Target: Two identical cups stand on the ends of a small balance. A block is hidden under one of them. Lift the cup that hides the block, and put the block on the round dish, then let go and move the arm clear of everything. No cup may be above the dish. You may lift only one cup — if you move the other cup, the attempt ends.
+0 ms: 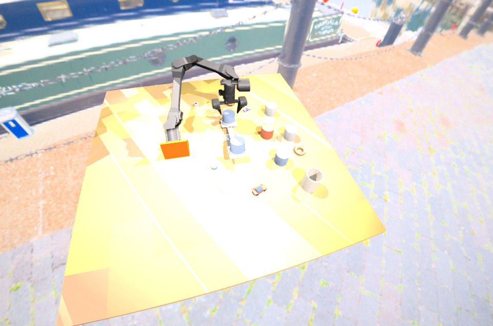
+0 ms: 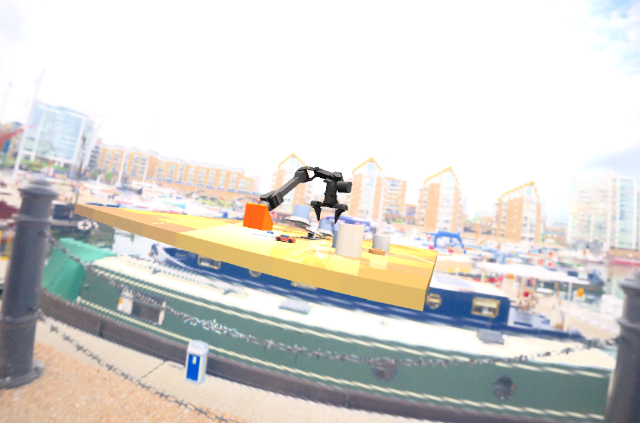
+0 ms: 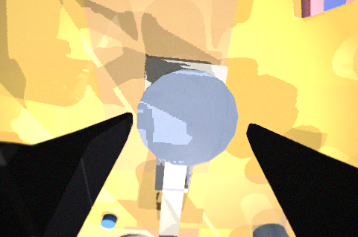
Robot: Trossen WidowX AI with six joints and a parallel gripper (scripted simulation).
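Open hand (image 1: 229, 111) (image 2: 327, 222) (image 3: 190, 123) poised at the low cup (image 1: 228, 116) (image 2: 325, 226) (image 3: 188, 118)

On the worktop (image 1: 239, 234) (image 2: 258, 258) (image 3: 261, 43), the arm (image 1: 177, 91) (image 2: 292, 186) reached over the balance (image 1: 231, 133) (image 2: 315, 233) (image 3: 171, 200), which tilted. The high cup (image 1: 237, 145) (image 2: 301, 213) stood on the raised end. The hand was released and held nothing; the wrist view showed the low cup's top between its spread fingers. The dish (image 1: 228, 191) was faint in the glare, beyond the high cup. The block was out of sight, probably beneath the low cup, as the tilt suggested.

The step in hand was judged to be the approach to that cup. The next move called for a straight, centred descent, closure on its sides and a vertical lift, sparing the high cup. Lettering (image 1: 325, 25) on the boat was too blurred to read.
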